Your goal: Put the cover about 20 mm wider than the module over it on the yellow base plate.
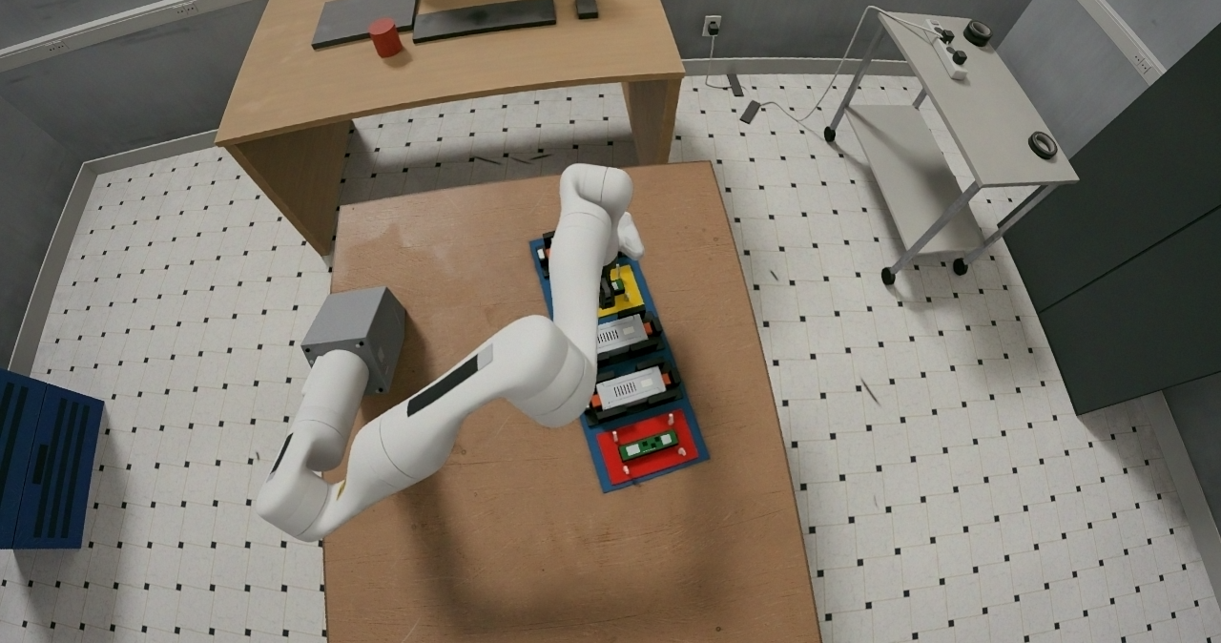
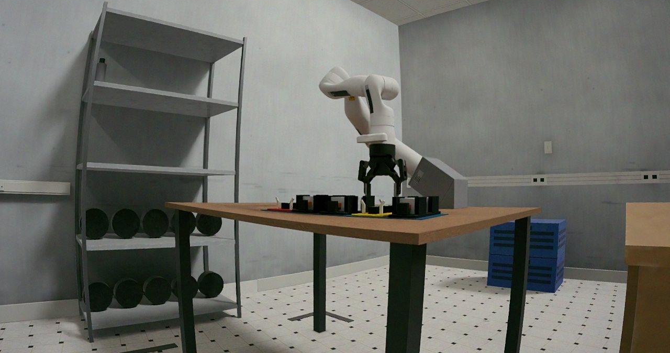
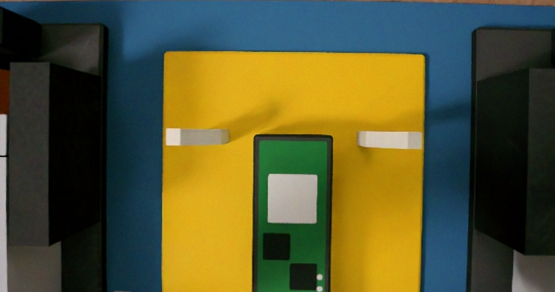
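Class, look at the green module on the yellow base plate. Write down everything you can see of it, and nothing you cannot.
The module is a narrow green rectangle with a dark border, like a circuit board. On its face are a light grey square, two smaller black squares and two tiny white dots near one edge. It lies flat on the yellow plate, uncovered, between two white pegs that stand apart from it. Its lower end runs out of the wrist view. The open gripper hangs just above it, holding nothing.

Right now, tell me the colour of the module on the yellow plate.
Green, with a dark border: the module shows best in the wrist view.
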You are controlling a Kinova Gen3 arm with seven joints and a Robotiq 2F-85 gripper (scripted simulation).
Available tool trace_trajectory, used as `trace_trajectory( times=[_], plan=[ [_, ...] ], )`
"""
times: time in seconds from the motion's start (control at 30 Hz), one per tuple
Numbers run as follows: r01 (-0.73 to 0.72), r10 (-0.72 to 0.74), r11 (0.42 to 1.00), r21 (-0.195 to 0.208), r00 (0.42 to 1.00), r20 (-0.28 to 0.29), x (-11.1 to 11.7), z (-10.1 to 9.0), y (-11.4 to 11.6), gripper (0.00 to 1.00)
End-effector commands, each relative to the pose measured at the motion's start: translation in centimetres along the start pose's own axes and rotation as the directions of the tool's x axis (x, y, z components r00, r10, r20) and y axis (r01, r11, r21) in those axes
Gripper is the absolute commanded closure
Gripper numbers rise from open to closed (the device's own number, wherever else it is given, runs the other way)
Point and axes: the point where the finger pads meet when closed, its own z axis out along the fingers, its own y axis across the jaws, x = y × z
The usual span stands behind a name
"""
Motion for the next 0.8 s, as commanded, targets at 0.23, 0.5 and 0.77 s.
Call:
trace_trajectory(
  times=[0.23,0.5,0.77],
  plan=[
    [0.000,0.000,1.000,0.001,1.000,-0.002,0.1,0.2,0.0,0.00],
    [0.000,0.000,1.000,0.001,1.000,-0.002,0.1,1.0,0.0,0.00],
    [0.000,0.000,1.000,0.001,1.000,-0.002,0.1,1.1,0.0,0.00]
  ],
)
